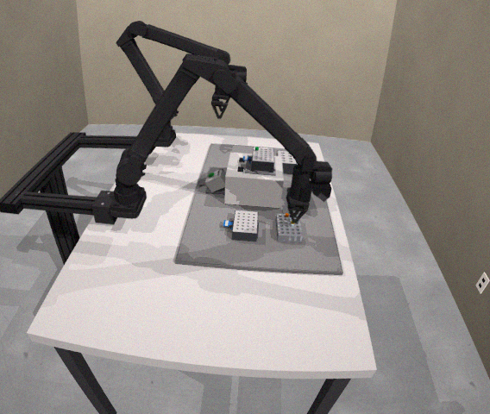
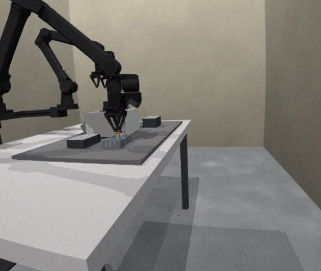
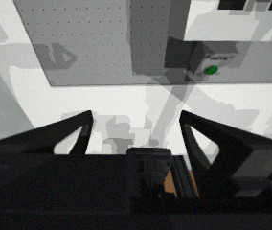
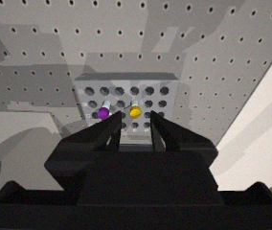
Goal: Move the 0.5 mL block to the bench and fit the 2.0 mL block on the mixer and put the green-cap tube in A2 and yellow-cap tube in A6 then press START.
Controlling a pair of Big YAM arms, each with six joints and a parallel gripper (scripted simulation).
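Note:
My right gripper (image 1: 296,219) (image 2: 117,130) (image 4: 135,115) is partly open and empty, pointing down just above the yellow-capped tube (image 2: 117,133) (image 4: 135,111), which stands in the clear rack (image 1: 289,235) (image 2: 111,143) (image 4: 126,77). The white mixer (image 1: 254,191) (image 2: 100,122) bears a block (image 1: 263,155) that looks level, with a green cap (image 1: 256,148) at its far lever-side corner. The block's print is unreadable. My left gripper (image 1: 219,111) (image 3: 136,115) is wide open and empty, high above the table on the mixer's far side. A green button (image 1: 210,174) (image 3: 212,70) is on the sloped panel beside the mixer.
One block (image 1: 245,220) (image 2: 83,141) with a blue lever stands on the grey mat (image 1: 218,254) beside the rack. Another block (image 1: 286,156) (image 2: 151,121) stands beyond the mixer. A purple-capped tube (image 2: 120,131) (image 4: 103,113) and an orange cap (image 1: 286,215) are close to the yellow cap.

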